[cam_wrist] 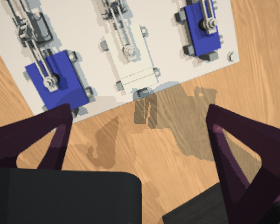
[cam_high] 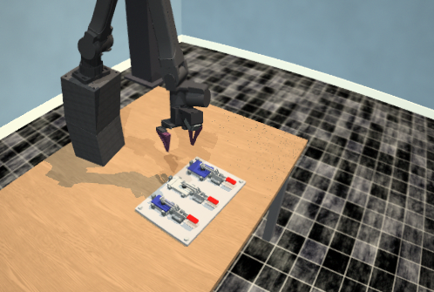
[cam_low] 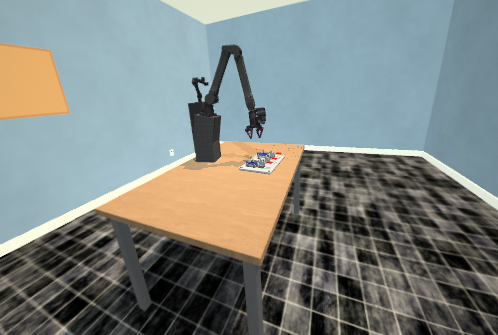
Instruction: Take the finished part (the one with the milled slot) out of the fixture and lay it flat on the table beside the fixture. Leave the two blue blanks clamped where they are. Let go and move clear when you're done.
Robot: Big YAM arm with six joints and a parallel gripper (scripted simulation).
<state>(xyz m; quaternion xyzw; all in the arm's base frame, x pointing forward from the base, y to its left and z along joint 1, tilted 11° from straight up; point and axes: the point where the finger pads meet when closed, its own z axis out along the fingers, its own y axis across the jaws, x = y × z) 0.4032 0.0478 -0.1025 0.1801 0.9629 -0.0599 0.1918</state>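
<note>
Landmark: white fixture plate (cam_high: 150, 215) (cam_low: 255, 170) (cam_wrist: 96, 105). Gripper (cam_high: 180, 142) (cam_low: 254, 136) (cam_wrist: 139, 111) above table, near plate, fingers wide apart, nothing between. Pale slotted part (cam_high: 178, 186) (cam_wrist: 133, 65) on plate, between two blue blanks (cam_high: 161, 203) (cam_high: 199, 169) (cam_wrist: 57, 80) (cam_wrist: 202, 30), clamp tip over it.
</note>
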